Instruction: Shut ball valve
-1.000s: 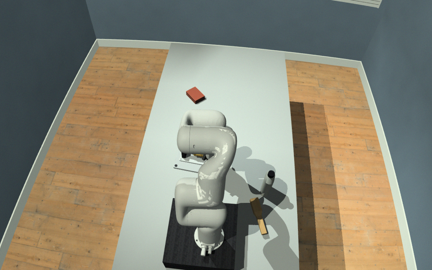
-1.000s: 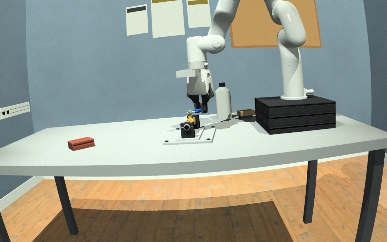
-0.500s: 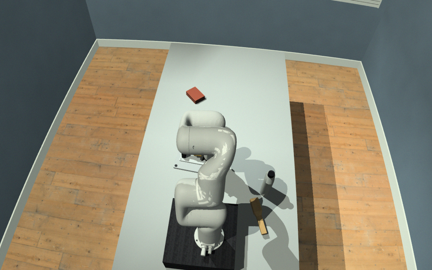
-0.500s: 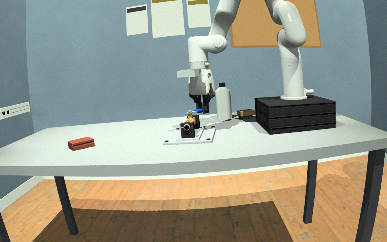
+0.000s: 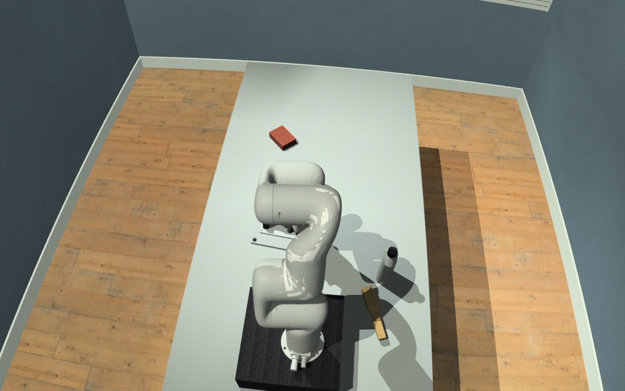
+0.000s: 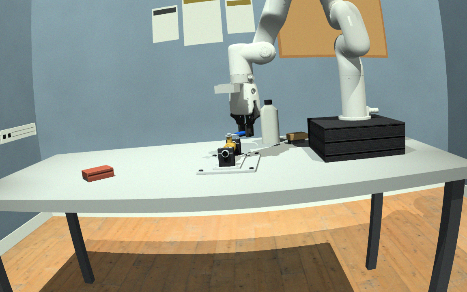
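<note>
The ball valve (image 6: 227,150) has a brass body between black end blocks and is bolted to a pale plate (image 6: 229,165) in the middle of the table. Its blue handle (image 6: 237,134) sticks out level from the top of the valve toward the right. My gripper (image 6: 245,132) points straight down and is shut on the outer end of the blue handle. In the overhead view my arm (image 5: 300,214) covers the valve and the gripper; only a corner of the plate (image 5: 265,238) shows.
A white bottle with a black cap (image 6: 269,122) stands just right of the gripper, close to it. A wooden block (image 6: 296,136) lies beside it. A red block (image 6: 97,172) lies far left. My black base box (image 6: 356,137) is at the right.
</note>
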Motion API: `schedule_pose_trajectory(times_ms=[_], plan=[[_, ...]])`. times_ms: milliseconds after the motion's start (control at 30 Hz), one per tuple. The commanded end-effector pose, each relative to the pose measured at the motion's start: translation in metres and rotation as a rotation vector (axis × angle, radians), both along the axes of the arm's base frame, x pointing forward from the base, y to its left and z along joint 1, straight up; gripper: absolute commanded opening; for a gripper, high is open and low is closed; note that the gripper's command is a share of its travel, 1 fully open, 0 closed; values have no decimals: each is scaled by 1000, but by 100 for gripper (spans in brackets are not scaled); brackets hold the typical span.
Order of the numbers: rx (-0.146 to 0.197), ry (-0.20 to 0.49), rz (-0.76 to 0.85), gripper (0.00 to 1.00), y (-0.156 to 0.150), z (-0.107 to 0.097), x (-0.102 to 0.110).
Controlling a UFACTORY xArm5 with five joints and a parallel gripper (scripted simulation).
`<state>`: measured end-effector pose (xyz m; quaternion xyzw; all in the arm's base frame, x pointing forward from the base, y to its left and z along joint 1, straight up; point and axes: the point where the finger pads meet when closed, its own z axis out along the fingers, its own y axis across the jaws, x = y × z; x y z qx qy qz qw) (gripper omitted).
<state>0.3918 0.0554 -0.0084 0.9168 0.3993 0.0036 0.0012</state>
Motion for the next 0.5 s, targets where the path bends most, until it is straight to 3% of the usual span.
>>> schedule_pose_trajectory(times_ms=[0, 467], plan=[[0, 4, -37, 0, 2, -1, -4], [1, 4, -114, 0, 6, -1, -8]])
